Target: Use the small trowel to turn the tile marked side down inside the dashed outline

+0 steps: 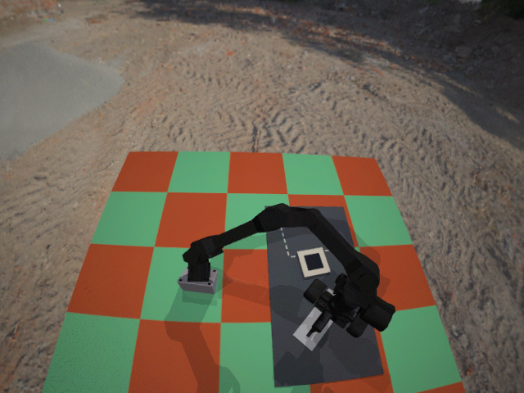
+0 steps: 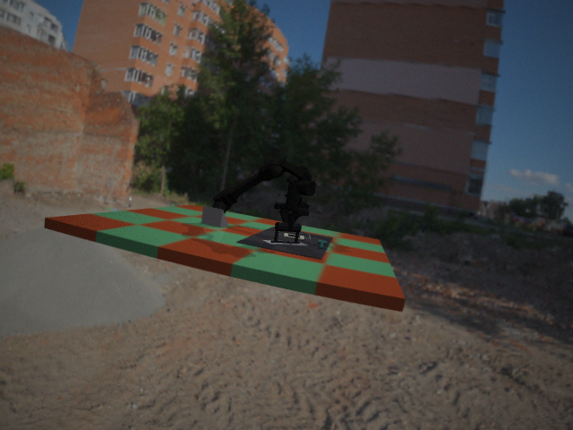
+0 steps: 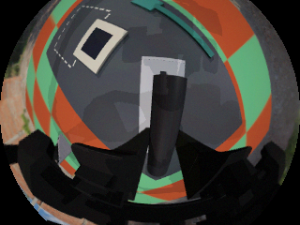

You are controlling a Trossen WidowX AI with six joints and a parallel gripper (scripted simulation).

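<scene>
Three views feed my screen, and the wrist one tells me most about the grip. There the hand [image 1: 327,305] [image 2: 287,226] [image 3: 161,131] is partly closed, its fingers on either side of the black handle [image 1: 322,321] [image 2: 281,227] [image 3: 169,98], so I have hold of the trowel [image 1: 304,334] [image 2: 269,242] [image 3: 146,98]. Its pale blade is low at the mat [image 1: 284,359] [image 2: 319,253] [image 3: 202,94]; I can't tell whether it touches. From the side I can see the handle raised above the blade on uprights, which the top view doesn't make clear.

The tile [image 1: 313,262] [image 2: 292,236] [image 3: 97,43] lies on the mat, apart from the blade, with its dark square facing up inside a cream border. It sits mostly outside the dashed outline [image 1: 285,241] [image 3: 56,47], with one edge over the near side of it. The wrist camera gives me more of that outline; from the top, my own arm [image 1: 332,234] [image 2: 273,172] covers much of it.

A teal piece [image 2: 321,244] [image 3: 187,29] with a long thin bar also lies on the mat. It shows from the wrist and the exterior, but I can't make it out from the top. The bar is on the opposite side of the blade from the tile, so it isn't between them. The grey base [image 1: 196,287] [image 2: 215,216] stands on the checkered counter [image 1: 97,346] [image 2: 199,245] [image 3: 258,66], well apart from the tile.
</scene>
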